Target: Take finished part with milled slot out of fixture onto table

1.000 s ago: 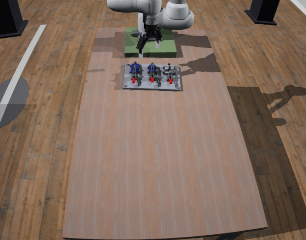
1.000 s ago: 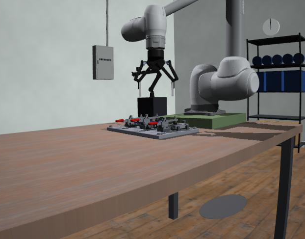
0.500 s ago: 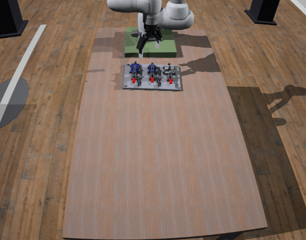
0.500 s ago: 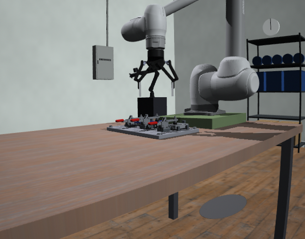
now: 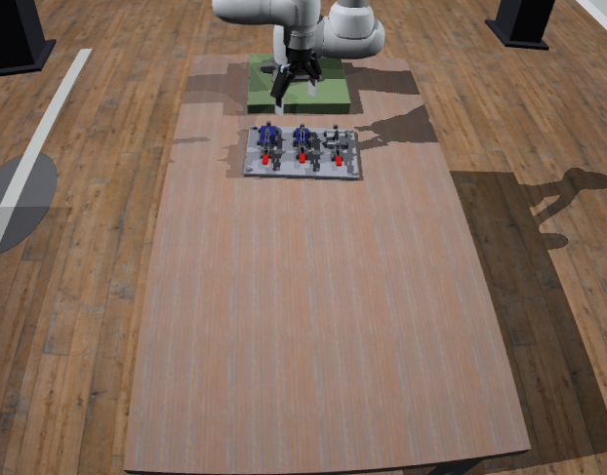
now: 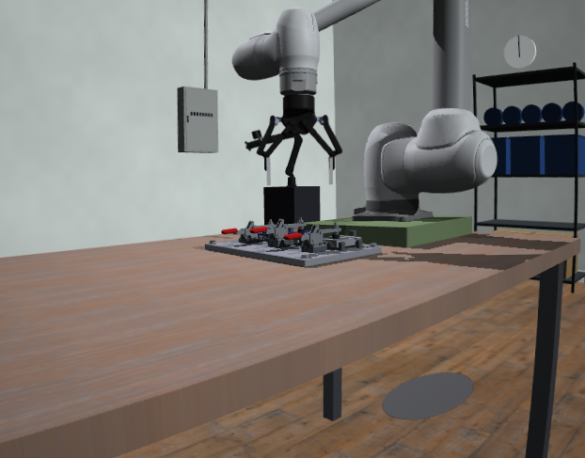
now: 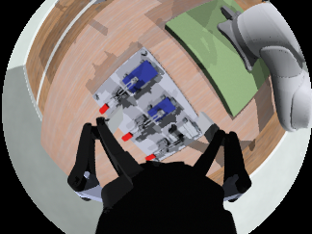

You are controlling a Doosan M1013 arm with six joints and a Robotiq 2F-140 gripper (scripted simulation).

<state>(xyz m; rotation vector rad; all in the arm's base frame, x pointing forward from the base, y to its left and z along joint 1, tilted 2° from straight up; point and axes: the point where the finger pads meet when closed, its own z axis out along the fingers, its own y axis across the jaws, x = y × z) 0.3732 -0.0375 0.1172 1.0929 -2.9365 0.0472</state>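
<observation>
A grey fixture plate lies on the table near the arm's green base. It holds three nests in a row, each with a red-handled clamp. Two blue blanks sit in the left and middle nests. The grey finished part sits in the right nest. In the wrist view the blue blanks show clearly and the grey part lies near the black gripper body. My gripper is open and empty, high above the plate's far side; it also shows in the top view.
The green base block stands just behind the plate. A black box stands behind the fixture in the side view. The red clamp handles point toward the table's long near side. A shelf rack stands off the table.
</observation>
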